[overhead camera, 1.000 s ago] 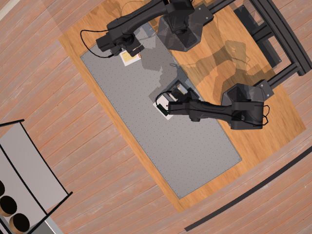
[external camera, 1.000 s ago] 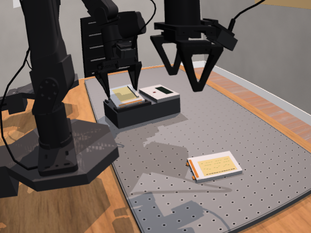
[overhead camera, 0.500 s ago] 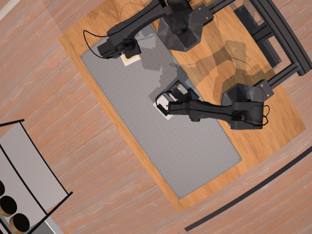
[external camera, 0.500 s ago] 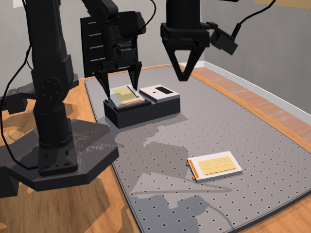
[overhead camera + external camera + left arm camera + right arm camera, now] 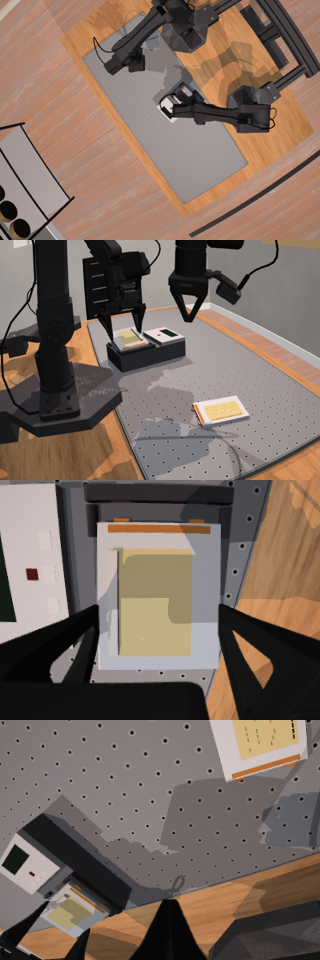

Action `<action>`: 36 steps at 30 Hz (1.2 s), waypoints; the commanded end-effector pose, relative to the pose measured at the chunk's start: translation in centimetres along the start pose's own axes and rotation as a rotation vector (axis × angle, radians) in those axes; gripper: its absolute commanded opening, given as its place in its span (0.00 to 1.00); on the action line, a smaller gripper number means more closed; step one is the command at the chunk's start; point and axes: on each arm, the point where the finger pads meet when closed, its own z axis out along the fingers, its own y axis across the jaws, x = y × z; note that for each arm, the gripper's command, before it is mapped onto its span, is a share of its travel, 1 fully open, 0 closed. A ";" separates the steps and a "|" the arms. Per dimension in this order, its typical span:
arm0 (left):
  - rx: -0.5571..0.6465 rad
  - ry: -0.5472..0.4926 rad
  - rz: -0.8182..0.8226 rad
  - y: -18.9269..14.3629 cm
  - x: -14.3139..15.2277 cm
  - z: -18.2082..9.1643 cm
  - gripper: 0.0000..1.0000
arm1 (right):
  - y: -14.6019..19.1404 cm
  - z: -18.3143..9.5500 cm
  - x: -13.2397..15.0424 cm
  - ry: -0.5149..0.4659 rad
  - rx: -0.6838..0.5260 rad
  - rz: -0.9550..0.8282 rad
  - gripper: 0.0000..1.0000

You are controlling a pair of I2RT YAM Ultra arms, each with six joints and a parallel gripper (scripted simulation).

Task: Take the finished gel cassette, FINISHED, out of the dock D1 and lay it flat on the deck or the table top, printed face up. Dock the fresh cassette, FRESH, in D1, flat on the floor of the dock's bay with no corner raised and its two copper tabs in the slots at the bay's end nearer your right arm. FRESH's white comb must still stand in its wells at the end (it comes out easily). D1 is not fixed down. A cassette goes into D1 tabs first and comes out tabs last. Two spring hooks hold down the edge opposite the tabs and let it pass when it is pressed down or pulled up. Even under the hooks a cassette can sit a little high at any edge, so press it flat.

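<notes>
- Looking from the top, I see my left arm reaching over the dark gray box-shaped dock with a white lid, D1. My right arm is bent off to the other side. It hides its own fingertips, so I can't tell their state here.
- From outside, my left gripper is pinching the flat white and yellow cassette, FRESH, by its two long sides, over the bay. It looks tipped, tab end low, I think so the tabs can go first. My right gripper is pressed together on nothing, high up, perhaps to push with. The printed white and yellow cassette, FINISHED, lies flat, face up, well apart from D1 on the gray dotted deck.
- In my left wrist view, the copper tabs point at the end wall but stop short of it. The white comb runs beside the lid, so my finger there has little room.
- In my right wrist view, there's open space between my shut tips and D1. I should come gently; D1 could slide.
</notes>
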 end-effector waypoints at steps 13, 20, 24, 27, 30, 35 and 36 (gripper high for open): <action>-0.006 -0.012 0.003 0.2 -0.4 -0.2 0.00 | 7.9 1.2 -0.1 0.011 -0.113 0.320 0.00; -0.006 -0.012 0.003 0.2 -0.4 -0.2 0.00 | 10.9 2.3 1.1 0.058 -0.134 0.450 0.00; -0.006 -0.012 0.003 0.2 -0.4 -0.2 0.00 | 11.8 2.6 1.6 0.083 -0.140 0.512 0.00; -0.006 -0.012 0.003 0.2 -0.4 -0.2 0.00 | 13.0 3.1 2.3 0.102 -0.144 0.557 0.00; -0.006 -0.012 0.003 0.2 -0.4 -0.2 0.00 | 14.2 3.6 3.0 0.126 -0.145 0.611 0.00; -0.006 -0.012 0.003 0.2 -0.4 -0.2 0.00 | 16.2 4.4 4.4 0.175 -0.142 0.717 0.00; -0.006 -0.012 0.003 0.2 -0.4 -0.2 0.00 | 16.5 4.6 4.6 0.175 -0.142 0.717 0.00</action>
